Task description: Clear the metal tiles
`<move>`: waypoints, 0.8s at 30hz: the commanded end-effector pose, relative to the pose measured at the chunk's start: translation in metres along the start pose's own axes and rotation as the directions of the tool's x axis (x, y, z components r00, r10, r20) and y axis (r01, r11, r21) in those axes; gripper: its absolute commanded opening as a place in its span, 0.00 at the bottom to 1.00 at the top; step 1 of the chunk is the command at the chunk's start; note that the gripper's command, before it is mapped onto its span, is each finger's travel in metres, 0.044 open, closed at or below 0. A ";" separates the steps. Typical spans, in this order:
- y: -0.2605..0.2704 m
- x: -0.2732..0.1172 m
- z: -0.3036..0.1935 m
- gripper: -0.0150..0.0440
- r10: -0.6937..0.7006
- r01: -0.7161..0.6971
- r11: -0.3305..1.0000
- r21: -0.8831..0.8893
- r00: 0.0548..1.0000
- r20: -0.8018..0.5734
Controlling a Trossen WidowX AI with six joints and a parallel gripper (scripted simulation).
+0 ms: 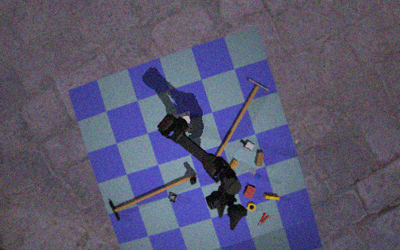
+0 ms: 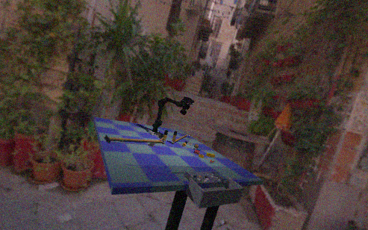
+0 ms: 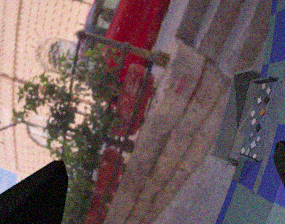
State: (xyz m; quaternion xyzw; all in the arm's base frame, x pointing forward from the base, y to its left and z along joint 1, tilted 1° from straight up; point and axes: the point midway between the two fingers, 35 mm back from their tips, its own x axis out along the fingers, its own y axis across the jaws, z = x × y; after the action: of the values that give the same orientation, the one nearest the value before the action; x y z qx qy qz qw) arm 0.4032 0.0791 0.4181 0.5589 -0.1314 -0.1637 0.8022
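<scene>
One long-handled tool lies on the left with a dark cross head. Another, with a grey head, lies on the right; I cannot tell which is the long scraper. The steel plate shows at the right of the wrist view, bearing several small white, dark and orange tiles. The catch box is grey and hangs at the table's edge; its inside is mostly hidden. My gripper is open and empty, high above the table, away from both handles.
Right of the arm lie an orange-brown block, a red block, a yellow piece, a yellow ring and a red-handled tool. A small dark item lies near the left handle. The table is chequered.
</scene>
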 end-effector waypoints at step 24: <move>0.053 -0.125 -0.070 1.00 0.092 -0.301 0.899 -0.318 0.840 -0.535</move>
State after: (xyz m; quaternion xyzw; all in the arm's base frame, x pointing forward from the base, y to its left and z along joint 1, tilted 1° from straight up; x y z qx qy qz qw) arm 0.3354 0.1989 0.4348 0.4111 0.0489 0.0251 0.9099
